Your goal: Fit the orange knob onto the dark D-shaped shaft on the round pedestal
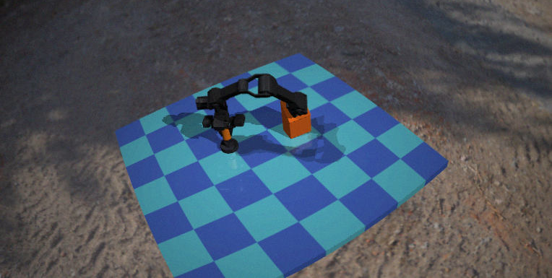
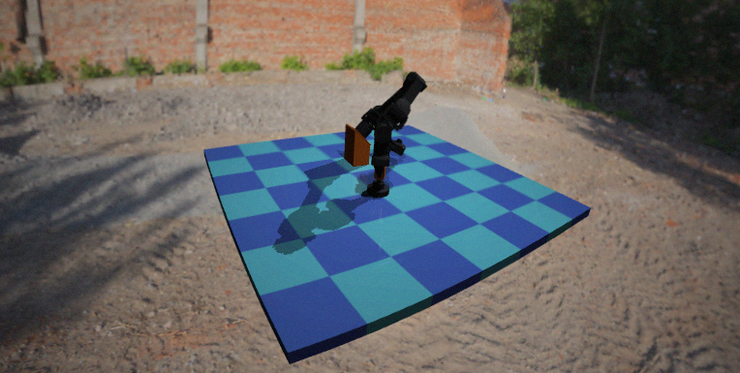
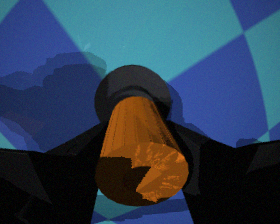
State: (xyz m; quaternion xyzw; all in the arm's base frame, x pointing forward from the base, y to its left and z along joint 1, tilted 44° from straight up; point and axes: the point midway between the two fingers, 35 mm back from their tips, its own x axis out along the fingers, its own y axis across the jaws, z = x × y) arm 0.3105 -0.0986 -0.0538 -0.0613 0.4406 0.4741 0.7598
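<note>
The orange knob [image 1: 226, 135] [image 2: 380, 173] [image 3: 140, 125] stands roughly upright over the dark round pedestal [image 1: 229, 146] [image 2: 378, 190] [image 3: 108, 95]. My gripper [image 1: 226, 132] [image 2: 380, 170] [image 3: 136, 126] points down and is shut on the knob, with one dark finger on each side. In the wrist view the knob's lower end lies over a dark raised part of the pedestal. The D-shaped shaft and the flat side of the knob's hole are hidden. I cannot tell whether a small gap is left under the knob.
The arm's orange base block [image 1: 296, 126] [image 2: 356, 147] stands on the blue and teal checkered board [image 1: 285, 172] [image 2: 404, 231], to the right of the pedestal in the top view. The arm arches from it to the pedestal. Arm shadows fall on the board.
</note>
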